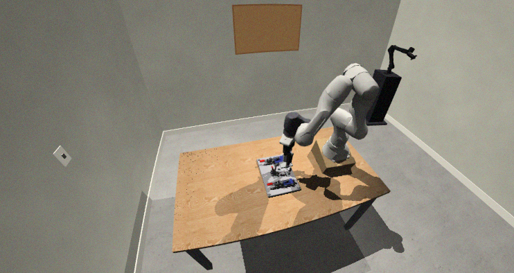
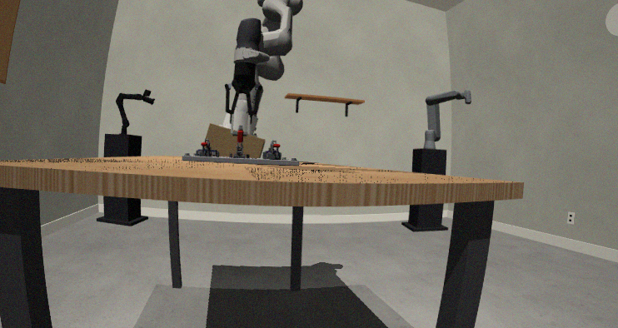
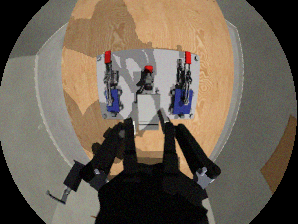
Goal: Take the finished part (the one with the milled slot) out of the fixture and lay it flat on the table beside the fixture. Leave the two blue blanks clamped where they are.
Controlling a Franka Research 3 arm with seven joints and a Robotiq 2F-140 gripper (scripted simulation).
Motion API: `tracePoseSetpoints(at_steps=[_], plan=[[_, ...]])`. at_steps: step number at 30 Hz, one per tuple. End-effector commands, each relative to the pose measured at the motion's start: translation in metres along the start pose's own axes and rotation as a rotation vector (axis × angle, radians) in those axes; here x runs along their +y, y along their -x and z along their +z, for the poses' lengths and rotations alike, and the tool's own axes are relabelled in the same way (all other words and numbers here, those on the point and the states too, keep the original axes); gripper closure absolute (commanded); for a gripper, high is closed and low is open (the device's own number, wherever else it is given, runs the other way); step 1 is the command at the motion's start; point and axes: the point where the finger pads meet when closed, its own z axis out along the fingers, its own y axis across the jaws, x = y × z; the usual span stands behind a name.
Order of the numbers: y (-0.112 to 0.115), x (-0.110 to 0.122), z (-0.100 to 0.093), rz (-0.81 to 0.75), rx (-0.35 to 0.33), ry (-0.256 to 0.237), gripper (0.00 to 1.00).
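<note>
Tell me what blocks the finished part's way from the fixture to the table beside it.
Nothing visible does. The gripper is shut on the finished part in the fixture, the middle clamp stands behind it, and bare table lies beside the plate.

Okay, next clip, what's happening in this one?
A single white robot arm reaches down over a grey fixture plate on a wooden table. Its gripper is shut on the pale finished part in the fixture's middle station, where the red-handled clamp stands upright. The two blue blanks sit clamped on either side. The part is not yet on the table.
</note>
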Motion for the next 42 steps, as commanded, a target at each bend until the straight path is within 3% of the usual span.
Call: tracePoseSetpoints(at_steps=[1,31,42], plan=[[0.001,0.000,0.000,0.008,-0.002,-0.001,1.00],[0.001,-0.004,0.000,0.015,-0.002,-0.001,1.00],[0.000,-0.021,0.000,0.015,-0.002,-0.001,1.00]])
